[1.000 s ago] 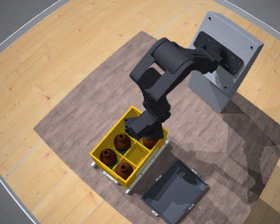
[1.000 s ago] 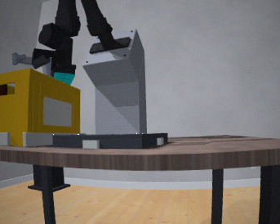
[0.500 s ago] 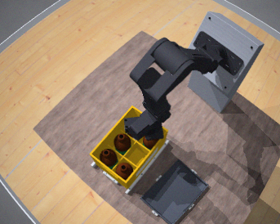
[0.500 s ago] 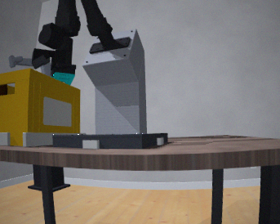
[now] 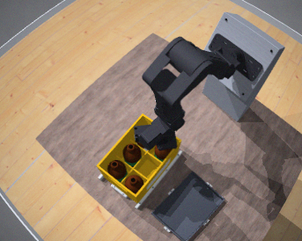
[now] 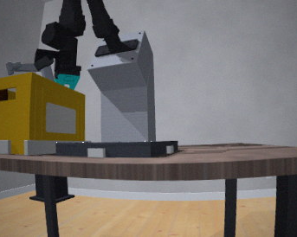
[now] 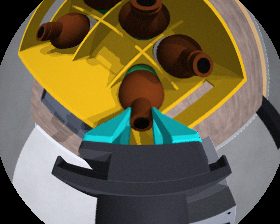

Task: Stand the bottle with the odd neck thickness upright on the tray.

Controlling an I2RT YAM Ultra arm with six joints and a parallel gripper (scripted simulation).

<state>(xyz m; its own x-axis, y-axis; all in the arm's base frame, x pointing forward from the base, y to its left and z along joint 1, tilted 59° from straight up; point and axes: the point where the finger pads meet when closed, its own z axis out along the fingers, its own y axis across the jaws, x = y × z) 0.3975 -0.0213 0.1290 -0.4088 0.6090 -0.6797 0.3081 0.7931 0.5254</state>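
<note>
My gripper is shut on the neck of a brown bottle, in the crate's corner cell nearest the arm on the tray side. The body of this bottle is still within its cell. The yellow crate also holds a bottle in the middle, one at the other near corner, hidden by the gripper in the top view, and two at the far end. Neck widths are hard to compare. The dark tray bears no bottle.
One middle crate cell on the tray side is empty, next to the held bottle's cell. Yellow dividers separate the cells. The grey arm pedestal stands behind the crate and tray.
</note>
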